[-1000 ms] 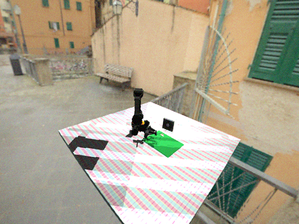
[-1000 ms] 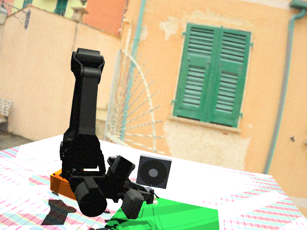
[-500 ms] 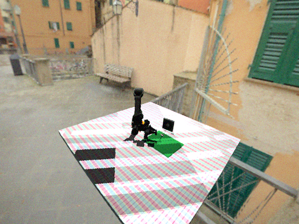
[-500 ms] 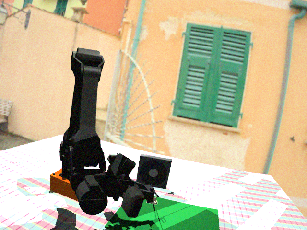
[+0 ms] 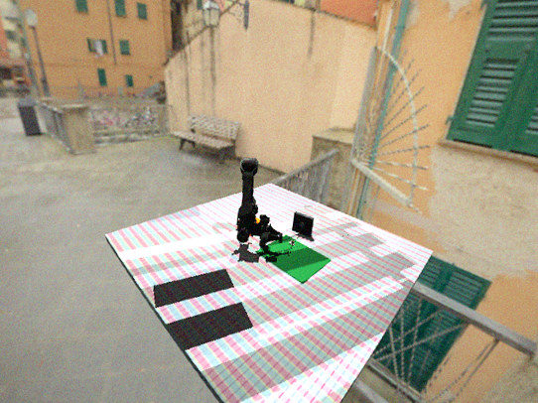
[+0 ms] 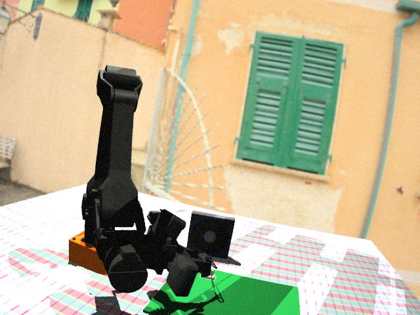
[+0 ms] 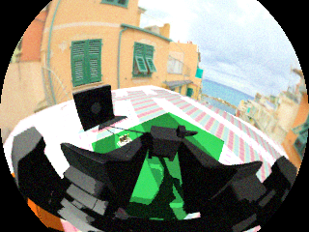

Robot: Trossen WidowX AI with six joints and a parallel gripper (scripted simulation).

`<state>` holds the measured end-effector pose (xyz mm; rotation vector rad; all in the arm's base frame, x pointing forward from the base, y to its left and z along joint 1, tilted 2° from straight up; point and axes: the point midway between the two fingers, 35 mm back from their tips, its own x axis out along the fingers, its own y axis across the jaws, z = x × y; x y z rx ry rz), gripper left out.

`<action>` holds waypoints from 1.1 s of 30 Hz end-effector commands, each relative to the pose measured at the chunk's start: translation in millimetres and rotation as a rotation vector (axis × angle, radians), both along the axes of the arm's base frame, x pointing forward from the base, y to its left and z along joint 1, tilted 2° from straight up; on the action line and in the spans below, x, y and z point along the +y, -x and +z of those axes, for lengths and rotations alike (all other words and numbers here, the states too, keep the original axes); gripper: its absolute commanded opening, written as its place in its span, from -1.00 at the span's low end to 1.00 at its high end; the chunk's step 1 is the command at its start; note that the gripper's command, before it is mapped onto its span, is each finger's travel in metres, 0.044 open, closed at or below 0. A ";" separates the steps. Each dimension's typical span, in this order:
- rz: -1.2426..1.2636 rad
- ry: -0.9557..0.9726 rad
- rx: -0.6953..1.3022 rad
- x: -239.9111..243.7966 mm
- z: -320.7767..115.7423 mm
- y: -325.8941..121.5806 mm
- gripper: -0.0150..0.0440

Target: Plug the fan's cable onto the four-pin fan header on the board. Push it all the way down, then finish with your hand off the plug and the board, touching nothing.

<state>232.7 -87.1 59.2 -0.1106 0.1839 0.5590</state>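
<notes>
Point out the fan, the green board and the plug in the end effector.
fan [image 6: 210,237], exterior view, front face near the hub.
green board [image 6: 257,298], exterior view, bare top surface.
plug [image 7: 165,141], wrist view, dark body between the fingers.

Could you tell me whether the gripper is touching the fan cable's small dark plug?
Touching: in the wrist view the gripper is shut on the small dark plug, above the flat green board.

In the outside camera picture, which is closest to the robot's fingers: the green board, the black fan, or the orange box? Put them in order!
From the gripper, shut on the plug:
1. Green board, right below the fingers.
2. Black fan, standing just behind.
3. Orange box, farthest, off to the picture's left under the arm.
</notes>
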 end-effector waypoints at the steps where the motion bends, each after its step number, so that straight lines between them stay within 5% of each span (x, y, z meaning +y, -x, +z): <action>1: -0.001 -0.005 0.003 -0.4 -3.7 -0.6 -0.49; 33: -0.001 -0.006 0.003 -1.5 -30.7 -1.3 -0.49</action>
